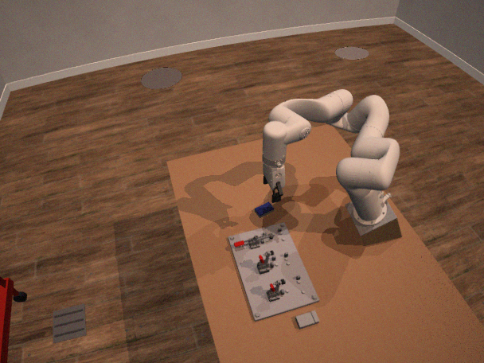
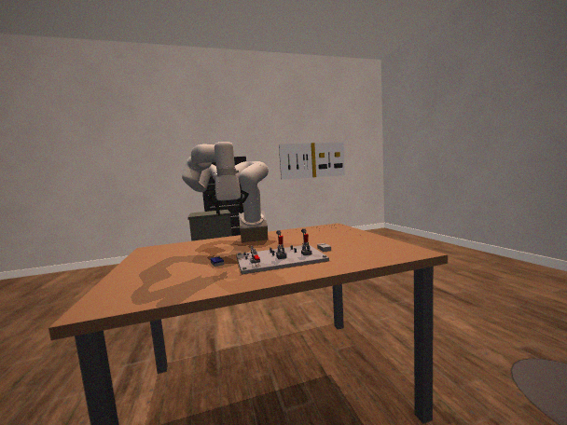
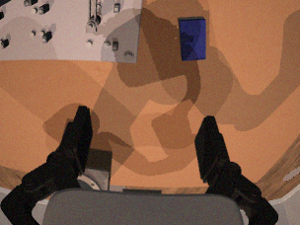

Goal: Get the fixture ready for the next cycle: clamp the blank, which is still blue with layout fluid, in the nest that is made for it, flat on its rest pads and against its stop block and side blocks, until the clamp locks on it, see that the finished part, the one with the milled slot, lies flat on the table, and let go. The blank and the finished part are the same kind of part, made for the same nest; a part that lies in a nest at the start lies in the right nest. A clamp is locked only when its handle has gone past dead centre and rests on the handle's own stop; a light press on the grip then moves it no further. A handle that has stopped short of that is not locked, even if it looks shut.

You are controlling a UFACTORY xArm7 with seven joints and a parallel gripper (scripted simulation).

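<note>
The blue blank (image 1: pixel 263 209) (image 2: pixel 216 261) (image 3: pixel 193 39) lies flat on the table beside the fixture plate (image 1: pixel 259 307) (image 2: pixel 294 263) (image 3: pixel 74 49). My gripper (image 1: pixel 276 198) (image 3: pixel 145 123) is open and empty, above the table; in the wrist view the blank is ahead of the right finger. The grey finished part (image 1: pixel 306 319) (image 2: pixel 324 247) lies flat at the plate's other end, its slot facing up. The clamp nearest the blank has its red handle (image 1: pixel 239 243) (image 2: pixel 255 257) low. The middle handle (image 1: pixel 261 259) (image 2: pixel 281 239) and far handle (image 1: pixel 272 287) (image 2: pixel 306 239) stand up. No part shows in any nest.
Small stops and rest pads stand up from the plate beside the clamps. The arm's base block (image 1: pixel 380 231) (image 2: pixel 254 233) stands on the table behind the plate. Shadows of the arm fall around the blank.
</note>
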